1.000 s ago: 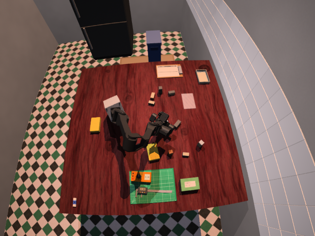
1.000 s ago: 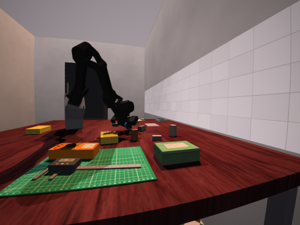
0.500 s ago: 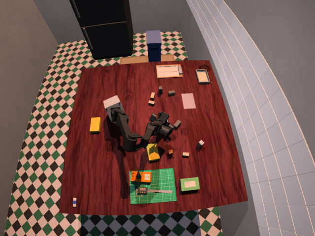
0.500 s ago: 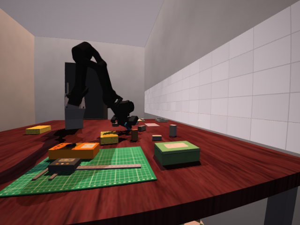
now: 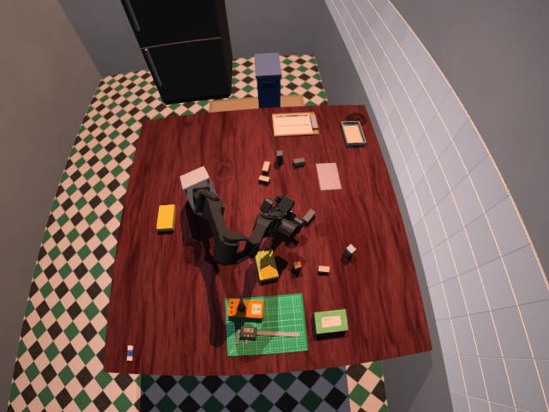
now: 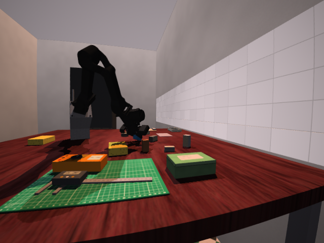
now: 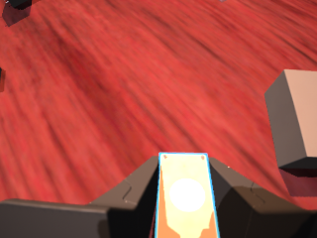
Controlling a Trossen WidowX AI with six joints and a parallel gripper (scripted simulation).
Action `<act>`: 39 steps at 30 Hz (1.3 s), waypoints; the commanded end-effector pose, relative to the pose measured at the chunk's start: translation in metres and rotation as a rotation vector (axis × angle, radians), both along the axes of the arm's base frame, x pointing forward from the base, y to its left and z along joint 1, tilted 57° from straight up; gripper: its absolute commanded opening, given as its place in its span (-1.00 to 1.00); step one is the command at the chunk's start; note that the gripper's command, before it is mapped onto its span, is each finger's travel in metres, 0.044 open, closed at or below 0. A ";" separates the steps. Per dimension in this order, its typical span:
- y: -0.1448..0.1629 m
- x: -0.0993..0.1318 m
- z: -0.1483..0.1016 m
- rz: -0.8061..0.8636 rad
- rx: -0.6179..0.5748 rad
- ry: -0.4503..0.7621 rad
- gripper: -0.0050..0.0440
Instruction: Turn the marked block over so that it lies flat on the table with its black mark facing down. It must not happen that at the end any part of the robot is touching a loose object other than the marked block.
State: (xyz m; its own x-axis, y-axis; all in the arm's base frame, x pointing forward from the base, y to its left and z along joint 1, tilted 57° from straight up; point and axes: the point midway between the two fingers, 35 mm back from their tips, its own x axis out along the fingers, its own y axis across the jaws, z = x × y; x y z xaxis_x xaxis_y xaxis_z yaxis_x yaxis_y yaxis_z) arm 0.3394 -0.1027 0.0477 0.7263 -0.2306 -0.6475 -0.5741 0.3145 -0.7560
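Note:
The marked block [image 7: 182,198] is orange with blue edges and shows a white round spot on the face turned to the wrist camera; no black mark is in sight. It lies between the two dark fingers of my gripper [image 7: 182,190], low over the table. The fingers stand just slightly apart from its sides, so the gripper is open around it. In the exterior view a blue edge of the block [image 6: 136,137] shows under the gripper [image 6: 133,131]. From above the gripper [image 5: 296,227] hides the block.
A grey block [image 5: 309,215] stands close to the right of the gripper and also shows in the wrist view [image 7: 293,119]. A yellow sponge [image 5: 266,264], small blocks [image 5: 297,265], [image 5: 323,269], [image 5: 349,251], and a green mat [image 5: 266,324] lie nearer the front.

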 end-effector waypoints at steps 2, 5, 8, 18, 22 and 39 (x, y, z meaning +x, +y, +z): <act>-0.001 0.002 0.003 0.002 -0.005 -0.010 -0.23; -0.001 0.002 0.003 0.002 -0.005 -0.010 -0.22; -0.001 0.002 0.003 0.002 -0.005 -0.010 -0.21; -0.001 0.002 0.003 0.002 -0.005 -0.010 1.00; -0.001 0.002 0.003 0.002 -0.005 -0.010 1.00; -0.001 0.002 0.003 0.002 -0.005 -0.010 1.00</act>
